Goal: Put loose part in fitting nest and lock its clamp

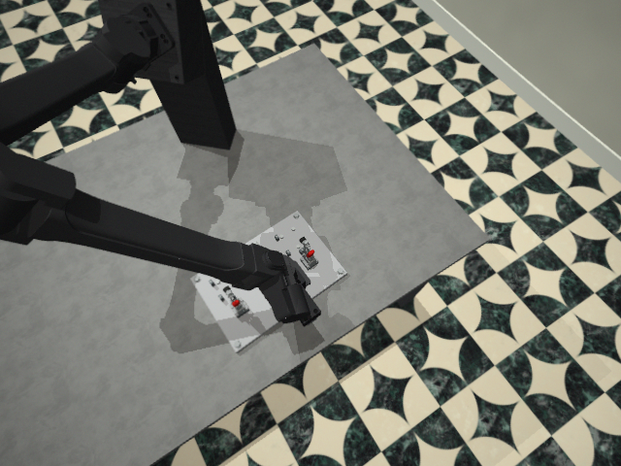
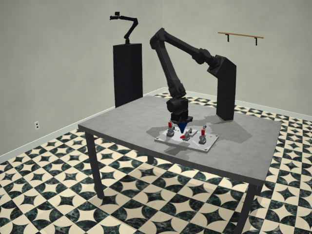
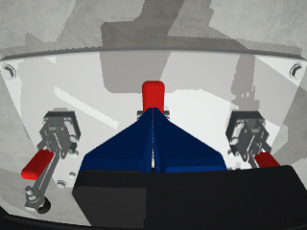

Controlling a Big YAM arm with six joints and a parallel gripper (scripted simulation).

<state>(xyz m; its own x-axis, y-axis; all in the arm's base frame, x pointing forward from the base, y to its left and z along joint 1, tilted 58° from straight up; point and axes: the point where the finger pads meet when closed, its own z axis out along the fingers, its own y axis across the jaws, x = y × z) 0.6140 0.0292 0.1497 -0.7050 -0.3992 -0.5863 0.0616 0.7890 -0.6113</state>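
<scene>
The gripper [image 2: 182, 132] [image 3: 153, 109] is shut, its blue fingertips together with nothing visible between them. It points down just above the middle clamp's red handle [image 2: 182, 137] [image 3: 153, 96]; whether they touch is unclear. That handle lies low toward the front edge of the fixture plate [image 1: 220, 313] [image 2: 212, 142] [image 3: 96, 72]. The middle clamp's bar [image 2: 189, 131] reaches back over a light grey part [image 2: 193, 132]; the fingers hide it in the wrist view. Bar contact and the part's fit against the blocks cannot be made out. The arm hides this nest in the top view.
One outer clamp [image 1: 305, 257] [image 2: 202, 139] [image 3: 59, 136] and the other outer clamp [image 1: 231, 306] [image 2: 170, 132] [image 3: 247, 136] flank the gripper, with raised bars. Their red handles stand up in the exterior view. Bolts sit at the plate's corners on the grey table [image 1: 401, 211] [image 2: 113, 126].
</scene>
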